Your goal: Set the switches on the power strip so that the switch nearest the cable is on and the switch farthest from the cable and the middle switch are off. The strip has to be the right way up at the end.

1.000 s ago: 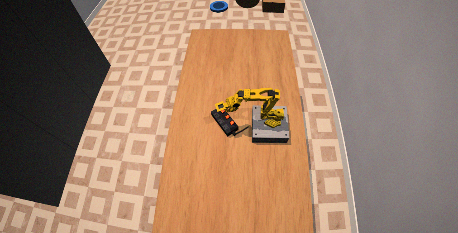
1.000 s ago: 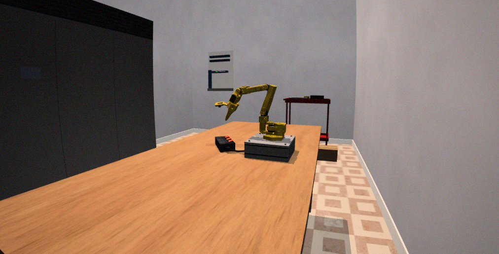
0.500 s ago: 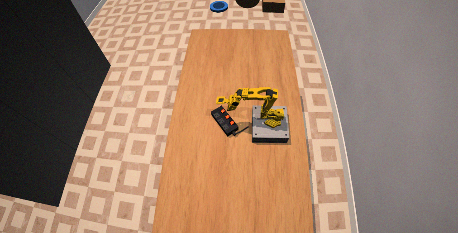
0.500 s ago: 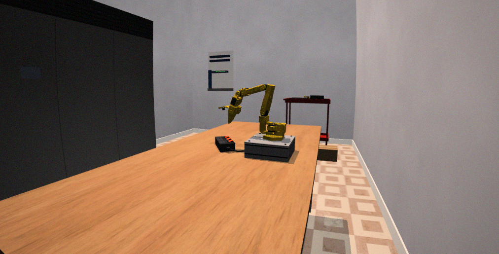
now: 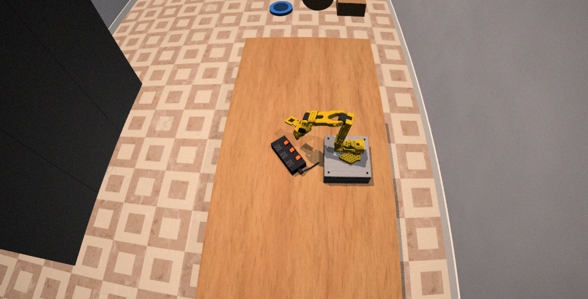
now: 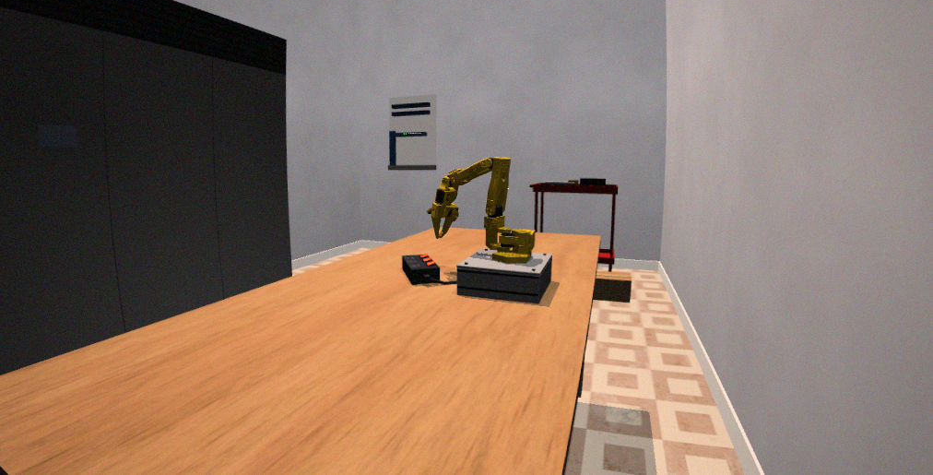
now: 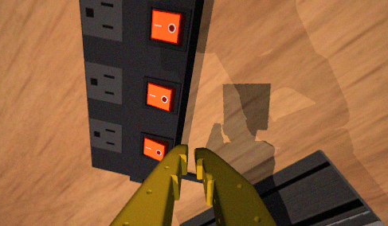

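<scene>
The power strip (image 5: 287, 155) lies right way up on the desk (image 5: 287, 235), just beside the arm's base block (image 5: 367, 172). The claw (image 7: 189, 159) is closed narrow and empty (held above the strip, not touching) near the switch nearest the cable (image 7: 154, 148). Switch positions cannot be read with certainty, so progress is unconfirmed. Likely remaining: verify or press each rocker.

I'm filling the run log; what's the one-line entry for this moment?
gripper: shut, empty, above cable-end switch | power strip: upright on table | three switches showing | contact: none visible
</scene>
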